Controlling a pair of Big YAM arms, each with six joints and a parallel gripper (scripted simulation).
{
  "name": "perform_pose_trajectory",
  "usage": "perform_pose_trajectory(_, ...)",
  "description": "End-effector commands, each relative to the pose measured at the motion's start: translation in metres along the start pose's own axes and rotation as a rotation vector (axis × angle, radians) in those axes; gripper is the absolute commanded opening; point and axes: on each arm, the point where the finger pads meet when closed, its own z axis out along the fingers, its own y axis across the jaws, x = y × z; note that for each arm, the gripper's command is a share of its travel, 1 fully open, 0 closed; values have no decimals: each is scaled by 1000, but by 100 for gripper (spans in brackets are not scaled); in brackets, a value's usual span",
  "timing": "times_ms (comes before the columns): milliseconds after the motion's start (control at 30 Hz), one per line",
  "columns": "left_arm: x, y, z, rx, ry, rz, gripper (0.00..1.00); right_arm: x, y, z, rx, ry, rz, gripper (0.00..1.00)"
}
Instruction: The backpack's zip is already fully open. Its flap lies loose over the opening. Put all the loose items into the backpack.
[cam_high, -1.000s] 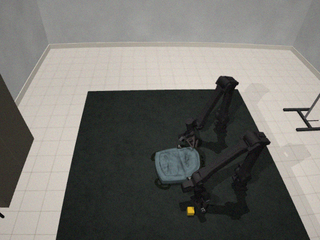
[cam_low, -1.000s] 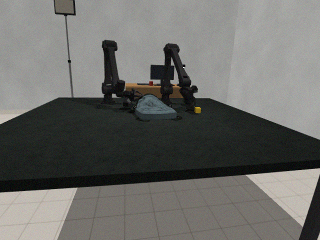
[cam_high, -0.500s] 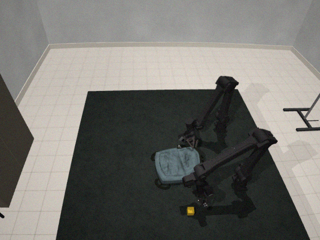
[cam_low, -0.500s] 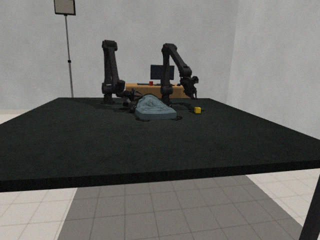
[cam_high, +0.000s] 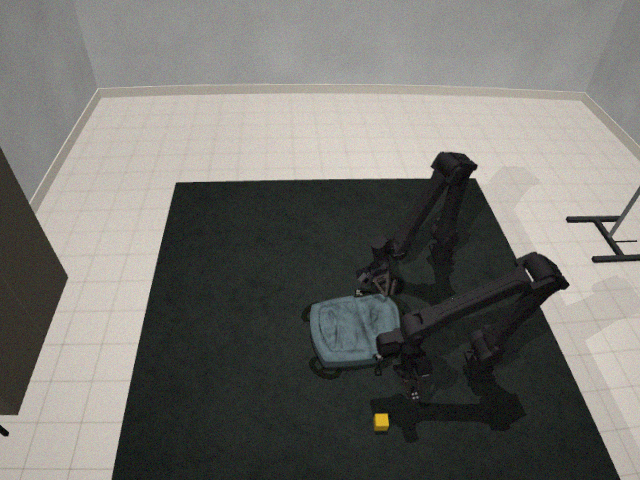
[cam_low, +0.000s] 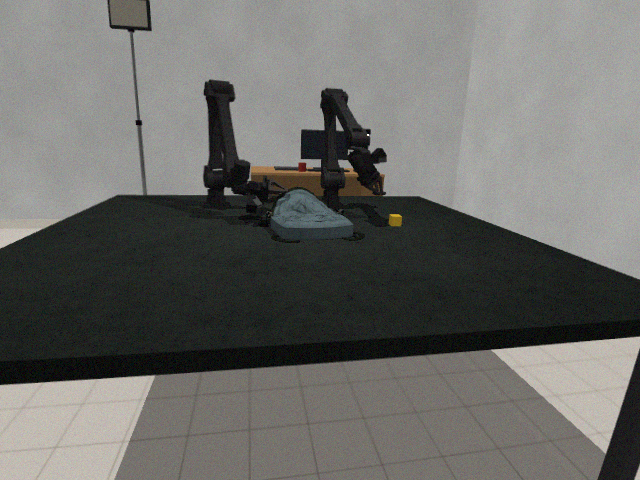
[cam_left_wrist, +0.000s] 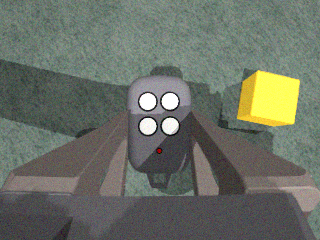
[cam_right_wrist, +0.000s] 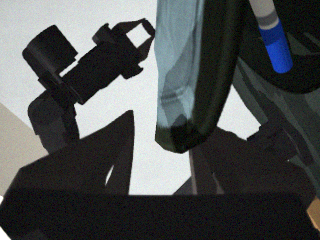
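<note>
The blue-grey backpack (cam_high: 345, 355) (cam_low: 310, 229) lies on the dark table. Its flap (cam_right_wrist: 177, 60) is raised at the opening. My right gripper (cam_high: 386, 292) (cam_right_wrist: 161, 119) is partly open at that end; the flap's edge hangs between its fingers, against one of them, with a gap to the other. My left gripper (cam_low: 379, 191) (cam_left_wrist: 159, 120) is shut on a dark grey key fob (cam_high: 414, 395) (cam_left_wrist: 159, 87) with white buttons, held above the table beside the backpack. A yellow cube (cam_high: 381, 421) (cam_low: 394, 220) (cam_left_wrist: 270, 97) lies on the table near it. A blue-and-grey cylinder (cam_right_wrist: 280, 55) shows inside the backpack.
The dark table top (cam_high: 222, 268) (cam_low: 320, 289) extends around the backpack. Black strap loops (cam_high: 324, 372) lie beside it. The left arm's forearm (cam_high: 470, 304) passes close over the backpack's opening end. A desk (cam_low: 315, 180) stands behind the arms.
</note>
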Motion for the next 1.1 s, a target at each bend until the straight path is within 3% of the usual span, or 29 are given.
perform_pose_trajectory(0,5,-7,-33,161,-5,117,29,3,18,-6,-34,3,-57,32)
perform_pose_trajectory(67,5,-7,-33,161,-5,117,29,3,18,-6,-34,3,-57,32)
perform_pose_trajectory(1067,135,66,-141,882,-12,973,29,3,18,-6,-34,3,-57,32)
